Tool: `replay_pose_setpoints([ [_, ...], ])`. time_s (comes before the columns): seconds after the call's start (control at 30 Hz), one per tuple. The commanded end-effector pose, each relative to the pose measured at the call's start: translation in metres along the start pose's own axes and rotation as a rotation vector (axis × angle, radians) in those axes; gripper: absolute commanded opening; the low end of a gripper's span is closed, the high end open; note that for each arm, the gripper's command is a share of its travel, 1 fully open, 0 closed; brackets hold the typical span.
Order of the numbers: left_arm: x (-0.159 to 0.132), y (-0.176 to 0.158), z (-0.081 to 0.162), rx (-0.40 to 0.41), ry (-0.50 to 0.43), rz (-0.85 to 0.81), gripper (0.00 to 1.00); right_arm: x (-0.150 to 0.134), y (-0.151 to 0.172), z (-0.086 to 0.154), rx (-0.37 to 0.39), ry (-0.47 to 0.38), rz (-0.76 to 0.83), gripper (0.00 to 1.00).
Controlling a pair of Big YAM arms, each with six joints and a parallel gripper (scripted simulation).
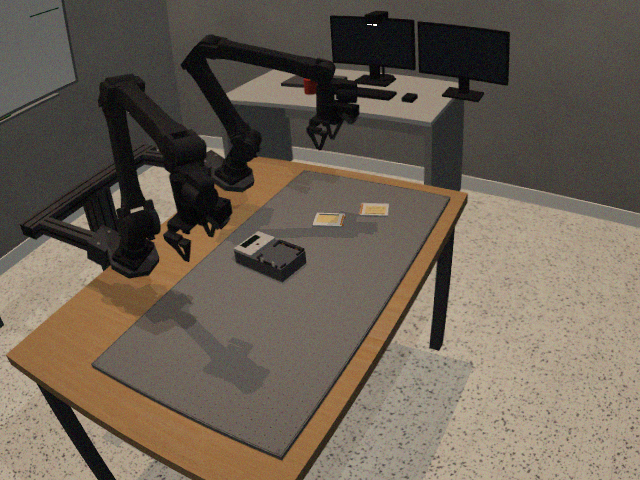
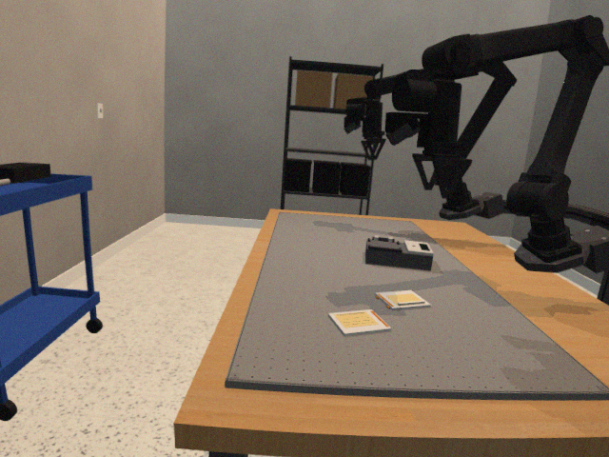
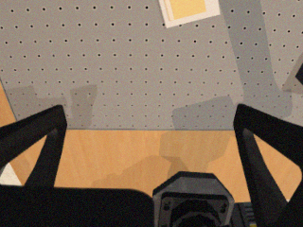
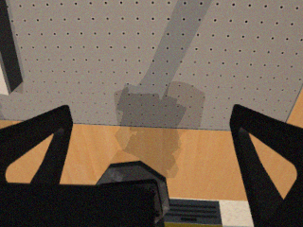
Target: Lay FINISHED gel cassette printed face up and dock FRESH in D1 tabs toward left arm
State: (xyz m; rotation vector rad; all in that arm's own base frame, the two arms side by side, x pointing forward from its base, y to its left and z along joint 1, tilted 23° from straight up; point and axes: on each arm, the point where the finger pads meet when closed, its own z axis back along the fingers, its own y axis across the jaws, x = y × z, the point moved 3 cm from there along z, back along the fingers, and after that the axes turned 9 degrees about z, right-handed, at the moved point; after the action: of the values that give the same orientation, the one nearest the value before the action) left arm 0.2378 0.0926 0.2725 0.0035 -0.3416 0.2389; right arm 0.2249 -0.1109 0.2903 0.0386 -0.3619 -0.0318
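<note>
Dock D1 (image 1: 263, 265) (image 2: 398, 259) (image 3: 300, 74) (image 4: 10, 61) stands upright on the deck; its bay looks empty. Two thin white cassettes with yellow windows lie flat beyond it. One cassette (image 1: 327, 219) (image 2: 408, 297) (image 3: 188, 8), nearer D1, seems to have a raised yellow panel. The other cassette (image 1: 374, 209) (image 2: 355, 321) shows faint printed lines. Their orange edges face each other. I cannot tell labels or comb. My left gripper (image 1: 326, 142) (image 2: 437, 191) (image 3: 150, 113) and right gripper (image 1: 198, 246) (image 2: 373, 156) (image 4: 151, 113) are open, empty and high.
The perforated grey deck (image 1: 310, 335) (image 2: 304, 359) lies on the wooden table (image 1: 67, 330) (image 2: 343, 418). Both arm bases stand along one long side of it. A desk with monitors, a shelf and a blue cart (image 2: 49, 191) stand away from the table.
</note>
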Motion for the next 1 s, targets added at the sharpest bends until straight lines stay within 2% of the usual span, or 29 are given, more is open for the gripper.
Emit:
replay_pose_setpoints([
  [0.0, 0.0175, -0.0030, 0.0278, 0.011, -0.067, -0.019, 1.00, 0.0168, -0.0059, 0.0248, -0.025, -0.042, -0.011, 1.00],
  [0.93, 0.0175, -0.0030, 0.0278, 0.011, -0.067, -0.019, 1.00, 0.0168, -0.0059, 0.0248, -0.025, -0.042, -0.011, 1.00],
  [0.97, 0.0179, -0.0030, 0.0229, 0.008, -0.051, 0.010, 0.98, 0.0168, -0.0059, 0.0248, -0.025, -0.042, -0.011, 1.00],
])
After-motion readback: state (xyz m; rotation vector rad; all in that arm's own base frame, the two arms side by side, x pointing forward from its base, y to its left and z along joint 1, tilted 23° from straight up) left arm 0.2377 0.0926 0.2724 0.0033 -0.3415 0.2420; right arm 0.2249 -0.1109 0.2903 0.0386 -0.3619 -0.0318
